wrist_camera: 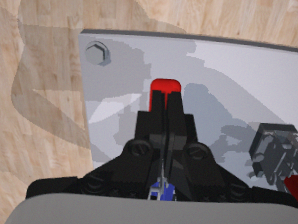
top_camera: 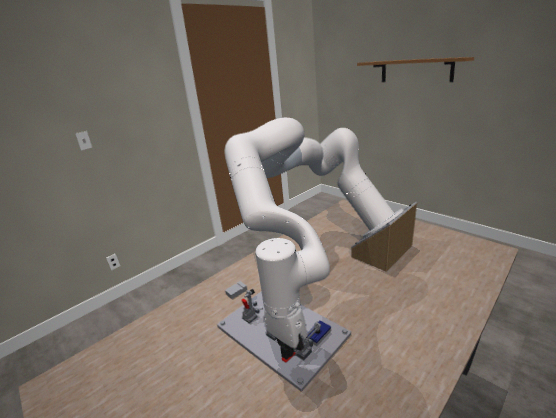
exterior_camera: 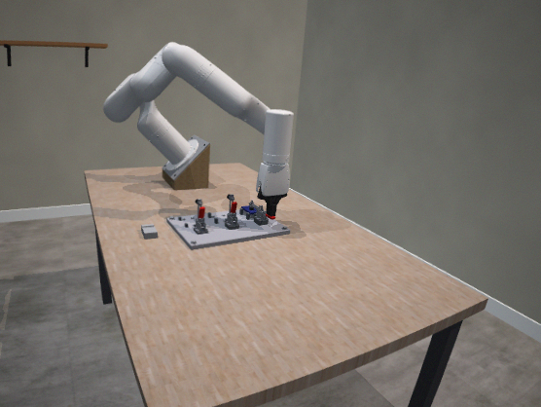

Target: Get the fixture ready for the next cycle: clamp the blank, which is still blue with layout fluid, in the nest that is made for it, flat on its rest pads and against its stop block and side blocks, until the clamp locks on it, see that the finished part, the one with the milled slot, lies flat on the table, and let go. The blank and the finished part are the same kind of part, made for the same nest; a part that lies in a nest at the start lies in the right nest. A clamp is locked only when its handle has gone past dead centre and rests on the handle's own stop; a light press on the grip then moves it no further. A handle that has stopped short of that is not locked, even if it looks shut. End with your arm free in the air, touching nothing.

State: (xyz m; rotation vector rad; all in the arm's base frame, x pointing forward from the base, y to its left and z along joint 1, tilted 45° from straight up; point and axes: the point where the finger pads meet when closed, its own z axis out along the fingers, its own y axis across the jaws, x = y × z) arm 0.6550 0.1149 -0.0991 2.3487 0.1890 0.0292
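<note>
Jaws shut on nothing, I see my gripper [wrist_camera: 162, 104] pointing down with its tips on the red grip [wrist_camera: 165, 87] of the end clamp. At its 3 o'clock in the top view, the blue blank [top_camera: 320, 332] sits in its nest on the grey plate [top_camera: 252, 339]. Over on the table [exterior_camera: 272, 302], the grey finished part [exterior_camera: 149, 231] lies flat.
</note>
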